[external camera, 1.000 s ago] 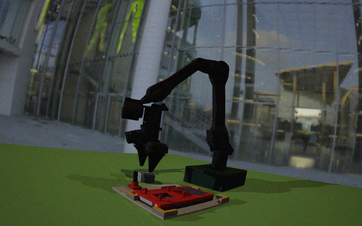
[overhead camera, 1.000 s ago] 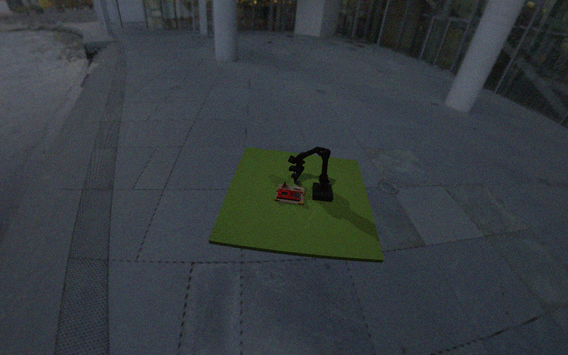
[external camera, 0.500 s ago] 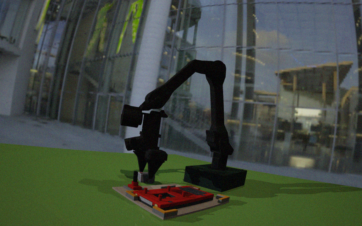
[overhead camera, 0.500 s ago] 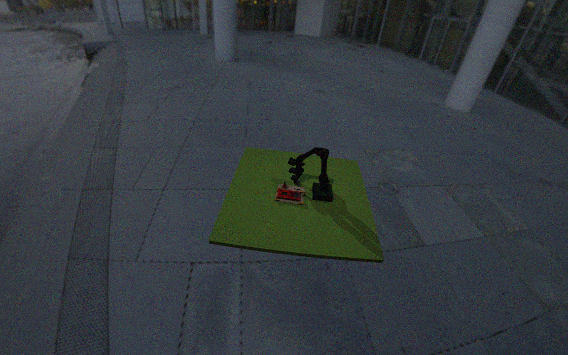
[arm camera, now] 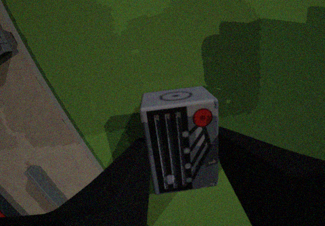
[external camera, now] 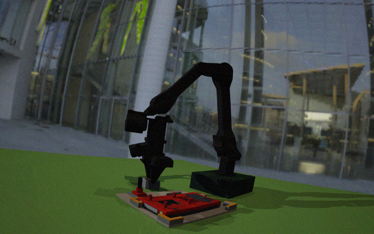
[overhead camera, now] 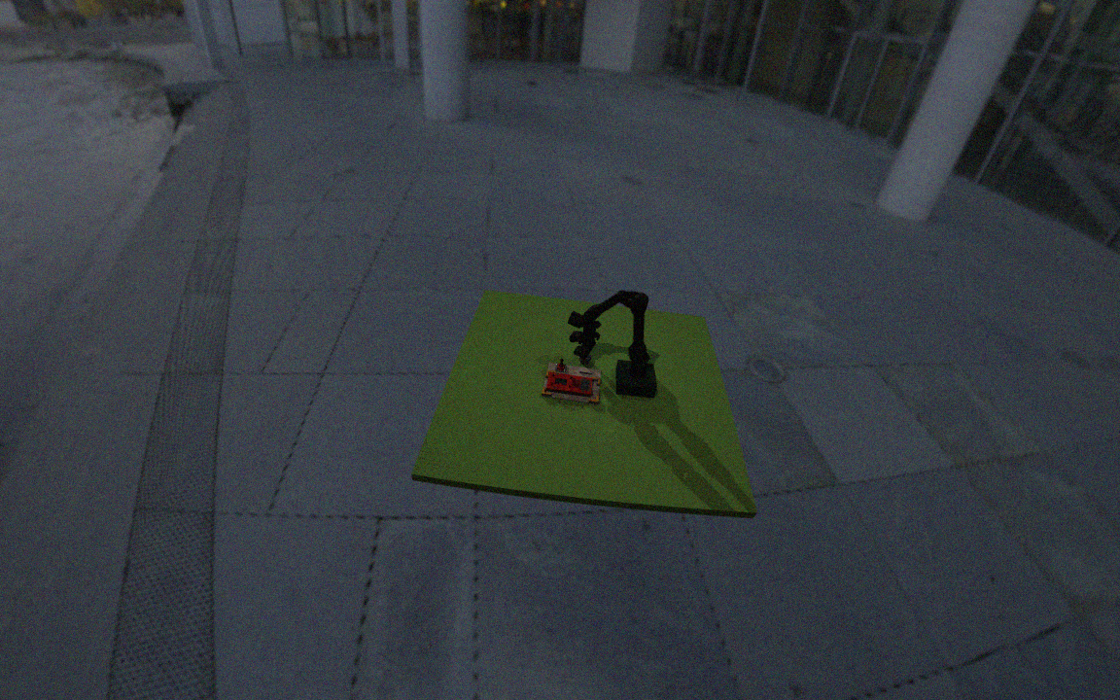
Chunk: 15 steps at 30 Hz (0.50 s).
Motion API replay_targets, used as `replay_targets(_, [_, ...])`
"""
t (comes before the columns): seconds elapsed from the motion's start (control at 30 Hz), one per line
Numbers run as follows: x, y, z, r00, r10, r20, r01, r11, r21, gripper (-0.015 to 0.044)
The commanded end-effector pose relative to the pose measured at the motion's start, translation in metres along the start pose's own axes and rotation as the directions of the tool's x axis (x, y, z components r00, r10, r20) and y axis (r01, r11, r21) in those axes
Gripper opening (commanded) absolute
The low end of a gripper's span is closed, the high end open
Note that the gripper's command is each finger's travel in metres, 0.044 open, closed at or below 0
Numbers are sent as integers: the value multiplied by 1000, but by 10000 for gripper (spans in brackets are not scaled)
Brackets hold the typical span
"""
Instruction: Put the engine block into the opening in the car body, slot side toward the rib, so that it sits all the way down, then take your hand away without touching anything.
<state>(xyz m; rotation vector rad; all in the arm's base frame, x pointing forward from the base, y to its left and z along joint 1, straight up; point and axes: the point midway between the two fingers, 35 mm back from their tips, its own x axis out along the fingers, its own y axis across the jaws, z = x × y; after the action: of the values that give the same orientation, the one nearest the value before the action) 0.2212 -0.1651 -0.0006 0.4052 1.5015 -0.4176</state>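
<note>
The engine block [external camera: 145, 183] [arm camera: 203, 158] is a small grey box with dark slots and a red disc on top. It stands on the green table beside the board. My gripper [overhead camera: 583, 358] [external camera: 153, 181] [arm camera: 180, 139] is shut on it, with a black finger against each of two opposite sides. In the wrist view the slots are on the left, toward the board. The red car body [overhead camera: 571, 390] [external camera: 182, 205] lies on the board and has an empty dark opening in its top. The rib inside cannot be made out.
The pale board [external camera: 194, 217] [arm camera: 44, 118] has grey and orange corner pieces. A red part with an upright black post [external camera: 139, 182] stands at its corner, close to the block. Short red pegs rise from the car body. The arm's dark base [external camera: 223, 183] is to the right.
</note>
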Motion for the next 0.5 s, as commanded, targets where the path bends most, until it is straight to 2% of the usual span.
replay_targets(0.0, [1, 0, -1, 1000, -3, -4, 3, 1000, 5, 92])
replay_targets(0.03, [1, 0, -1, 1000, -3, -4, 3, 1000, 5, 85])
replay_targets(0.13, [-1, -1, -1, 1000, -3, -4, 3, 1000, 5, 6])
replay_targets(0.47, [-29, -1, 5, 1000, -4, -3, 4, 1000, 5, 0])
